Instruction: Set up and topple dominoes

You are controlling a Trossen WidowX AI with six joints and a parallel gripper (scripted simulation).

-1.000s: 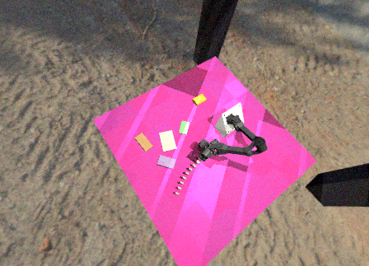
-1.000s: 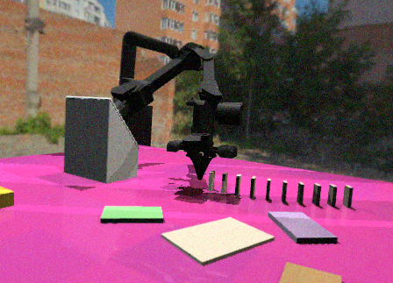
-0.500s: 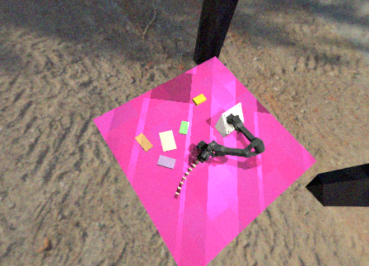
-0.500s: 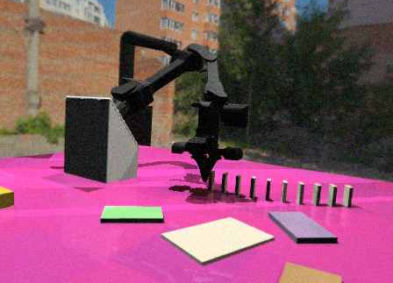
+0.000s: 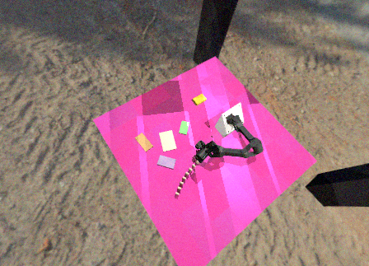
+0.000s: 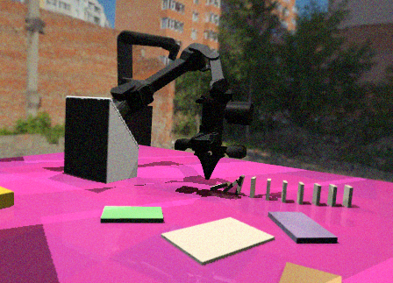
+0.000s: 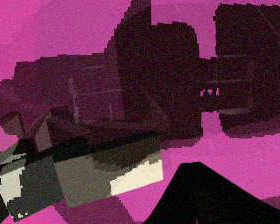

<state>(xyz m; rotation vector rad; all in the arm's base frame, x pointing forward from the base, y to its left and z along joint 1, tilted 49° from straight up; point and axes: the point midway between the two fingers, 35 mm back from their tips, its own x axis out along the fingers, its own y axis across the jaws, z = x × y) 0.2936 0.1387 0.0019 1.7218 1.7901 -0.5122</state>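
My gripper [image 5: 198, 158] [image 6: 208, 178] [image 7: 189, 171] is shut and empty, low beside the near end of the curved domino row. In the exterior view, the end domino [image 6: 217, 187] [image 7: 88, 181] lies nearly flat, toppled toward the row. The one after it [image 6: 228, 187] is steeply tipped, and a third domino [image 6: 239, 186] leans toward the standing ones. Several pale dominoes beyond are upright in the exterior view, from the nearest upright one [image 6: 253, 187] to the far end domino [image 6: 347, 196] [image 5: 177, 195]. In the wrist view the tipped dominoes overlap at lower left; the upright ones are outside it.
On the pink table [image 5: 231, 203] [image 6: 145, 251] lie a green block [image 5: 184, 128] [image 6: 132, 214], a cream plate [image 5: 168, 141] [image 6: 217, 239], a lavender block [image 5: 166, 161] [image 6: 303, 227], an orange block [image 5: 144, 142] [image 6: 311, 275] and a yellow block [image 5: 199, 99] [image 6: 5, 197]. The arm's grey base stands behind.
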